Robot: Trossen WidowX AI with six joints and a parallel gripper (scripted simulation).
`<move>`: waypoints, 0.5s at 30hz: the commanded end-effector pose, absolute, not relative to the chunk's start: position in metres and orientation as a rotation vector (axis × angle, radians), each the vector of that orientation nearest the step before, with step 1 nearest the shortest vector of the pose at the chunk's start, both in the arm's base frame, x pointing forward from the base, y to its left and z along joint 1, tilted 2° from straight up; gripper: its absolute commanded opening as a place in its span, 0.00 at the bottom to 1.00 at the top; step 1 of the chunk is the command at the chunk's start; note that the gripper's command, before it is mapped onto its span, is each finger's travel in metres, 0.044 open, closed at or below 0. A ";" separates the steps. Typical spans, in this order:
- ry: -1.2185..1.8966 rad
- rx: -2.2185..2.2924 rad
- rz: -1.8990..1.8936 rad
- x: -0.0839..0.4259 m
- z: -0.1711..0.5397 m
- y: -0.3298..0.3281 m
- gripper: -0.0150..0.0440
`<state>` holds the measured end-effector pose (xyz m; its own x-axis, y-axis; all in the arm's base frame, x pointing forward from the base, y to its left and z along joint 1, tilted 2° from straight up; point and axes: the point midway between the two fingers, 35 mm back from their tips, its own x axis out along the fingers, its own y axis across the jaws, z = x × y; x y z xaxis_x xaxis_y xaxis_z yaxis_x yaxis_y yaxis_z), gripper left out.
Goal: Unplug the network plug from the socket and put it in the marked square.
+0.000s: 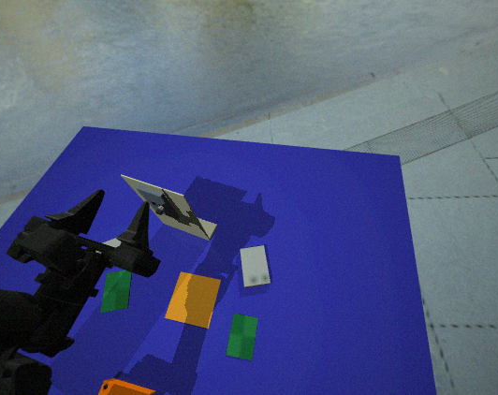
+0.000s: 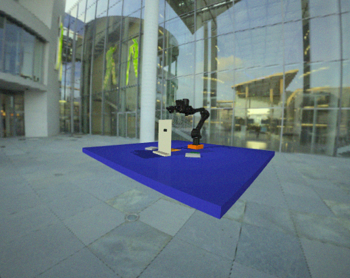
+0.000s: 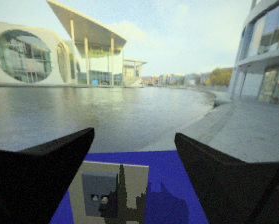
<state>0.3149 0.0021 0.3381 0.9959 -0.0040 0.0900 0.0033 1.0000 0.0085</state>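
Note:
The upright beige panel (image 1: 179,199) (image 2: 164,141) (image 3: 138,175) carries a blue-grey socket block (image 3: 100,181). The small grey plug (image 1: 159,210) (image 3: 104,201) sits at the front of this block, low on it. Its tab is too small to make out. The marked square (image 1: 203,299) (image 2: 175,150) is a flat orange patch on the table in front of the panel. My gripper (image 1: 124,197) (image 2: 169,109) (image 3: 135,134) is open and empty, above and in front of the panel. In the wrist view the plug is low, left of centre.
A green patch (image 1: 116,294) lies left of the orange square, and another (image 1: 241,337) lies to its right. A light grey block (image 1: 255,267) (image 2: 150,148) lies near the square. Another pale block (image 1: 112,242) (image 2: 193,155) is partly behind the gripper in the top view.

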 end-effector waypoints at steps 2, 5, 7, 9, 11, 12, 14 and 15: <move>-0.089 0.031 0.000 0.315 0.335 0.003 0.84; -0.081 0.128 0.015 0.317 0.323 0.007 0.71; -0.075 0.197 0.025 0.318 0.314 0.010 0.62; -0.069 0.266 0.034 0.318 0.305 0.013 0.53; -0.062 0.335 0.044 0.318 0.297 0.016 0.52; -0.058 0.369 0.049 0.318 0.292 0.018 0.52; -0.050 0.438 0.058 0.318 0.284 0.021 0.52; -0.046 0.473 0.062 0.317 0.279 0.022 0.52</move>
